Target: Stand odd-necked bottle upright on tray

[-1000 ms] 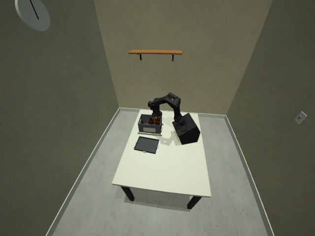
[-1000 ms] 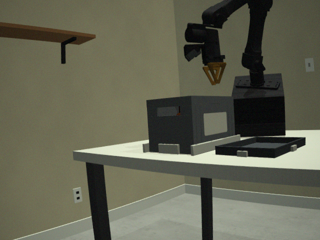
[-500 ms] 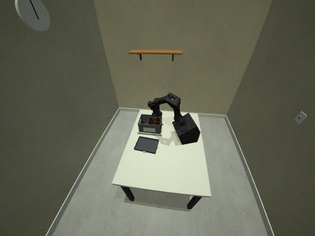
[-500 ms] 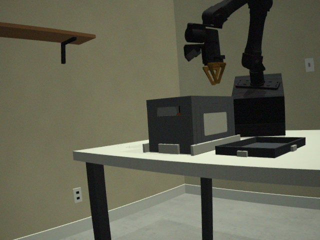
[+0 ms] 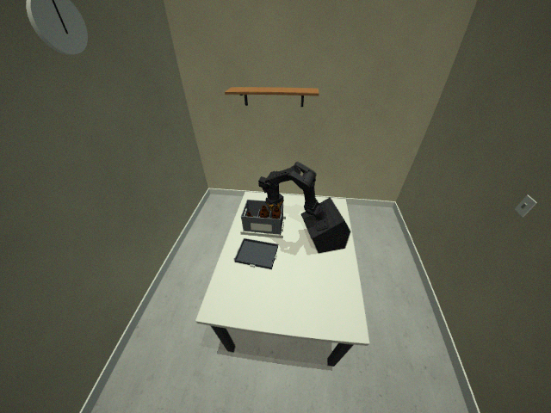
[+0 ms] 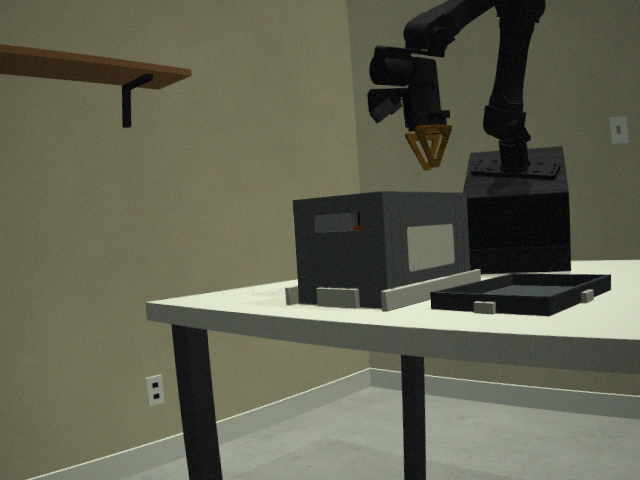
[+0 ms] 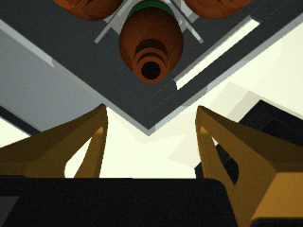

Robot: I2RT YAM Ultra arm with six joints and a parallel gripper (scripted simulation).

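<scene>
Top view: crate (image 5: 249, 225) (image 6: 341, 263) (image 7: 142, 113) sits near the far left corner of the tabletop (image 5: 294, 288) (image 6: 258, 320), tray (image 5: 256, 254) (image 6: 522, 304) (image 7: 33, 95) along the left edge on the near side of it, apart from it. Arm base (image 5: 331, 240) (image 6: 516, 232) (image 7: 265, 118) is by the right edge. Arm arches over to the crate; pincer (image 5: 275, 206) (image 6: 431, 166) (image 7: 151, 113) appears over the crate's right-hand part. Brown bottles show inside: one (image 5: 263, 212) mid-crate, one (image 5: 275, 212) at the right, part of another (image 5: 249, 214) at the left. Can't count all five. Exterior view: pincer hangs above the crate's rim height, pointing down, fingertips touching neither crate nor tray. Crate upright, pale strips (image 6: 431, 289) round its foot. Only a sliver of orange-brown shows through the handle slot; the walls hide the rest. Tray flat beside the crate, small pale blocks (image 6: 484, 307) at its sides, no bottle standing in it. Wrist view: pincer fingers apart, nothing between them, just short of a crate corner. Nearest bottle (image 7: 151, 57) is in that corner compartment, dark mouth facing the camera, green band further down. Two more (image 7: 90, 7) (image 7: 218, 7) are cut by the top of the frame, beyond the pale dividers. Odd-neck bottle: can't tell which one; bottles in sight are all in the crate.
</scene>
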